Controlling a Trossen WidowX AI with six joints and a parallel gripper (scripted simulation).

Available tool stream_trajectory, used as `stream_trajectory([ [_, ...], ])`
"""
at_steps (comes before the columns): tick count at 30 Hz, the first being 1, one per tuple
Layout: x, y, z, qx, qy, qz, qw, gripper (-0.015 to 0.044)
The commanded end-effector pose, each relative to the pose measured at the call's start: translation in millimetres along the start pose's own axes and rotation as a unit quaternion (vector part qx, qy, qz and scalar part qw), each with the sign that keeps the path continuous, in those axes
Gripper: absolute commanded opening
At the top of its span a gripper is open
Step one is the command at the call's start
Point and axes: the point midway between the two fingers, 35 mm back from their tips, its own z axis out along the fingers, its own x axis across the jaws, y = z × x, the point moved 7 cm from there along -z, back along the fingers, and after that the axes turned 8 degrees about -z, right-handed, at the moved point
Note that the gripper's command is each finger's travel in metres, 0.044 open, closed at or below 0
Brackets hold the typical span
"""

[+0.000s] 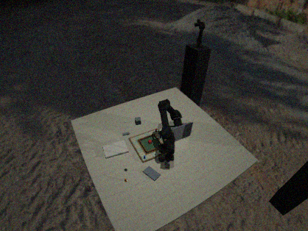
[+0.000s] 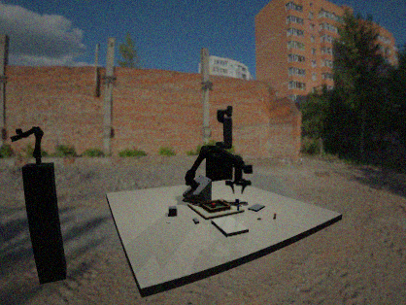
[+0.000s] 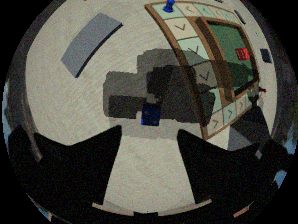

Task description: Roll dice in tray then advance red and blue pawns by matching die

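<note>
My gripper (image 2: 238,191) (image 3: 149,132) is open and empty, above the table outside the board. The blue die (image 3: 151,114) lies on the table just ahead of the gap between the fingertips in the wrist view; the arm hides it in the top view. The red die (image 1: 149,141) (image 3: 242,53) lies in the green tray (image 1: 146,144) (image 3: 227,37), in the middle of the arrow board (image 1: 137,147). The blue pawn (image 1: 144,157) (image 3: 169,6) stands at a board corner. The red pawn (image 3: 262,90) is small and partly hidden at the board's far side. The die numbers are too blurred to read.
A blue-grey slab (image 1: 152,173) (image 3: 91,44) lies near the board. A white slab (image 1: 115,149) (image 2: 229,227), a dark cube (image 1: 138,121) (image 2: 172,211) and a small grey block (image 1: 126,134) lie around it. A grey panel (image 1: 183,131) stands beside the arm. A small orange object (image 1: 125,180) is farther off.
</note>
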Motion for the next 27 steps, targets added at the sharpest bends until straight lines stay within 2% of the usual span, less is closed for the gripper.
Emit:
stream_trajectory([
  [1, -1, -1, 10, 0.002, -0.003, 0.004, 1.0, 0.0275],
  [27, -1, -1, 55, 0.001, -0.004, 0.004, 1.0, 0.0275],
])
